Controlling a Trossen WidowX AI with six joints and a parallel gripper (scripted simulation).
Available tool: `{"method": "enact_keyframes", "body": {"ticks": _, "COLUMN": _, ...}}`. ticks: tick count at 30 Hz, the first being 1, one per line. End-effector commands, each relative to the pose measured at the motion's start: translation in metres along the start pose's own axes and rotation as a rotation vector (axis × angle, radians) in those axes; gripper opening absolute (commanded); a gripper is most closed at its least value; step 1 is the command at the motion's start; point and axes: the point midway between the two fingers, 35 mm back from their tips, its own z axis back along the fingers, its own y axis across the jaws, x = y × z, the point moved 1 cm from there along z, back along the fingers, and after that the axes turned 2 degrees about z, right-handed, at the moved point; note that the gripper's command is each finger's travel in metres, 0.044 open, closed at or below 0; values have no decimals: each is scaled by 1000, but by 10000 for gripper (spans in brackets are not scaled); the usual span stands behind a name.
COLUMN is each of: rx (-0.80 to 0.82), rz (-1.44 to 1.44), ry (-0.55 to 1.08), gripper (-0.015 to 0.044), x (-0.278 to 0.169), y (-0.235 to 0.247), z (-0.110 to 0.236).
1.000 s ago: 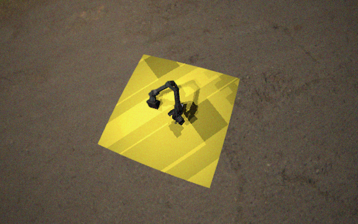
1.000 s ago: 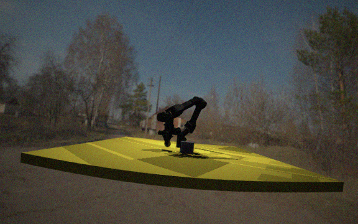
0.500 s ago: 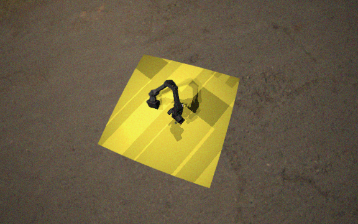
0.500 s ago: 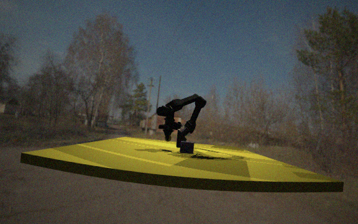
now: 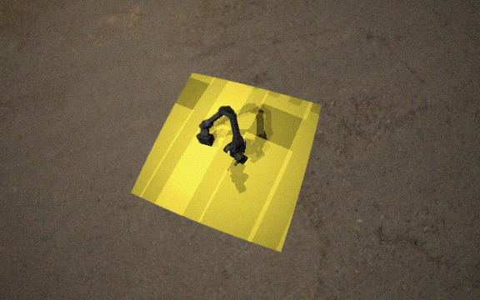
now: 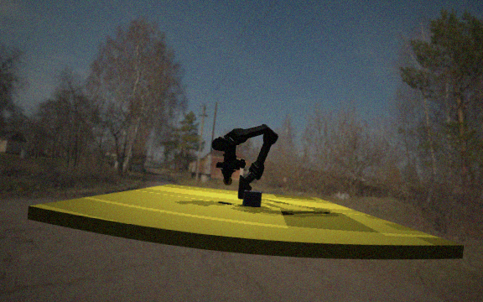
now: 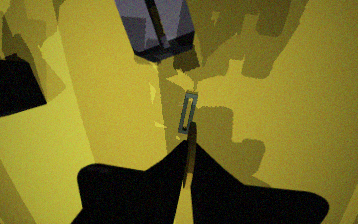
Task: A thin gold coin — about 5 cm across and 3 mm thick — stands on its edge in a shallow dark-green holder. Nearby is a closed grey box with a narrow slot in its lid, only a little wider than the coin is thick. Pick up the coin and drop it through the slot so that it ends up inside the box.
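Observation:
In the wrist view my gripper point(image 7: 188, 145) is shut on the thin gold coin point(image 7: 192, 131), which shows edge-on between the black fingers. The coin is lifted clear of the small dark-green holder point(image 7: 187, 114), which lies empty on the yellow table just beyond the fingertips. The grey box point(image 7: 172, 25) stands further ahead at the top of the view, and its dark narrow slot point(image 7: 156, 20) runs roughly in line with the coin. In the top and exterior views the gripper point(image 5: 238, 160) point(image 6: 227, 181) hangs a little above the table. The coin is too small to make out there.
The yellow striped table point(image 5: 223, 208) point(image 6: 141, 210) point(image 7: 305, 100) is a raised slab on bare ground, with arm shadows across it. The arm's dark base block point(image 5: 205, 137) point(image 6: 251, 198) stands near the middle. A dark part of the arm point(image 7: 5, 87) shows at the left of the wrist view.

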Motion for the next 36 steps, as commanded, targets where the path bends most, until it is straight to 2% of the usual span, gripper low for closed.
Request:
{"method": "enact_keyframes", "body": {"ticks": 1, "rx": 4, "rz": 120, "ry": 5, "gripper": 0, "x": 1, "y": 1, "z": 1}}
{"method": "enact_keyframes", "body": {"ticks": 11, "rx": 5, "rz": 440, "ry": 4, "gripper": 0, "x": 6, "y": 2, "z": 2}}
{"method": "enact_keyframes", "body": {"ticks": 19, "rx": 5, "rz": 445, "ry": 4, "gripper": 0, "x": 8, "y": 3, "z": 2}}
{"method": "enact_keyframes", "body": {"ticks": 36, "rx": 4, "rz": 443, "ry": 7, "gripper": 0, "x": 51, "y": 13, "z": 4}}
